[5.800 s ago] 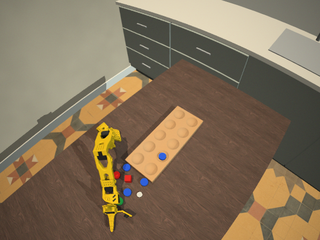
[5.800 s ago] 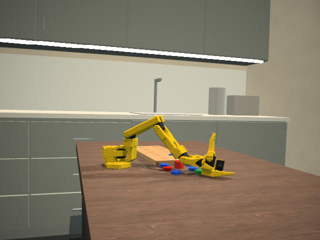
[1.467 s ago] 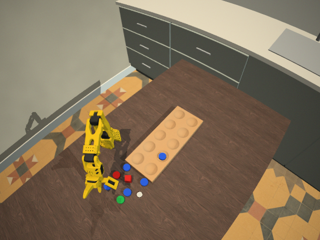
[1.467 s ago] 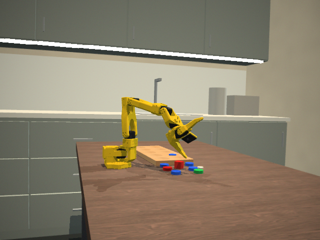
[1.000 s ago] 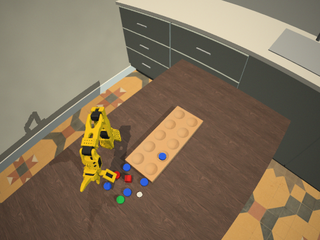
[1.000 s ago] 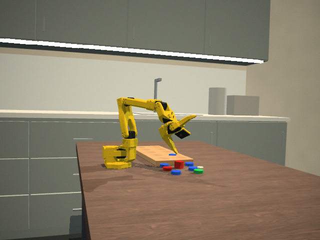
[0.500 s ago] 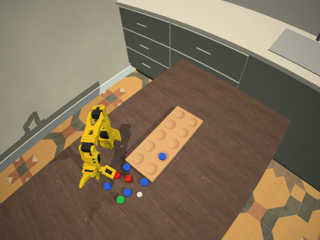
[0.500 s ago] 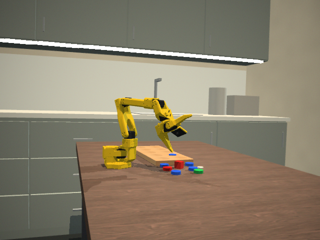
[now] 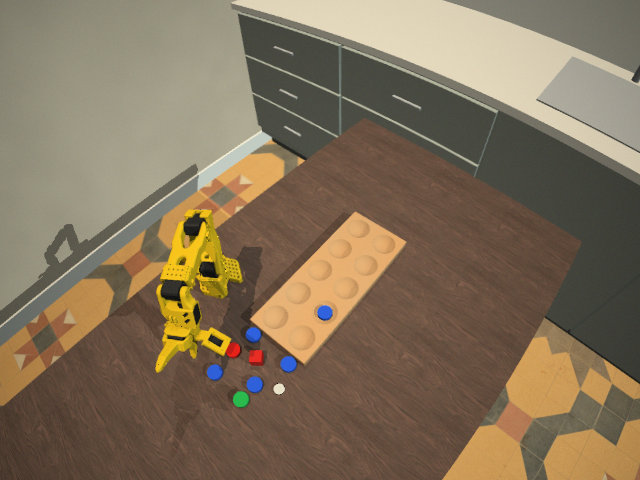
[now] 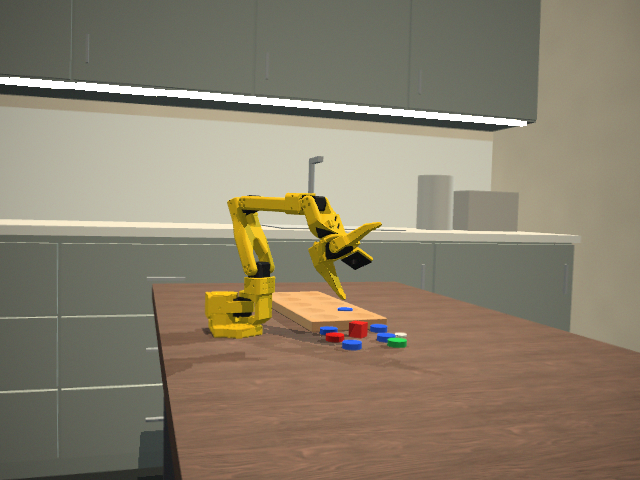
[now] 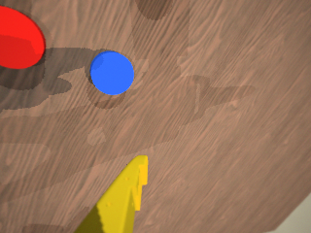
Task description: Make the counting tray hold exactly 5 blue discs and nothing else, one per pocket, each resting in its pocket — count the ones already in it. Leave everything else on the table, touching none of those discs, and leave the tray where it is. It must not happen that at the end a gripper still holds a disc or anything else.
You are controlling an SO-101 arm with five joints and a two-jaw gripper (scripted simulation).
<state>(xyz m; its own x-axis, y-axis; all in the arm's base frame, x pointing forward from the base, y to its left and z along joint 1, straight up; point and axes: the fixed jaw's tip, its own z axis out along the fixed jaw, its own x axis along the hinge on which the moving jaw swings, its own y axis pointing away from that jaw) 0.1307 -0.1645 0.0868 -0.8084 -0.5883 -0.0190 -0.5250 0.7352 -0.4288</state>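
I hung my yellow claw [image 9: 176, 362] [image 10: 362, 261] [image 11: 144, 160] above the tabletop [image 9: 361, 413] [image 10: 413, 413] [image 11: 219, 160], fingers apart, likely for clearance; one flat blue disc [image 9: 324, 312] [image 10: 345, 308] sat in the tan counting tray [image 9: 343, 268] [image 10: 356, 316], four outside, presumably to fill it

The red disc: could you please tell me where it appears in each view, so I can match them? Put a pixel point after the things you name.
Top: the red disc [image 9: 234, 350] [image 10: 334, 337] [image 11: 17, 39] is below and left of centre.
Exterior: below centre, left of the red cube [image 9: 255, 357] [image 10: 357, 329].
Wrist: upper left, cut off by the edge.
Shared landmark: a neighbouring blue disc [image 9: 214, 372] [image 10: 352, 345] [image 11: 112, 73].
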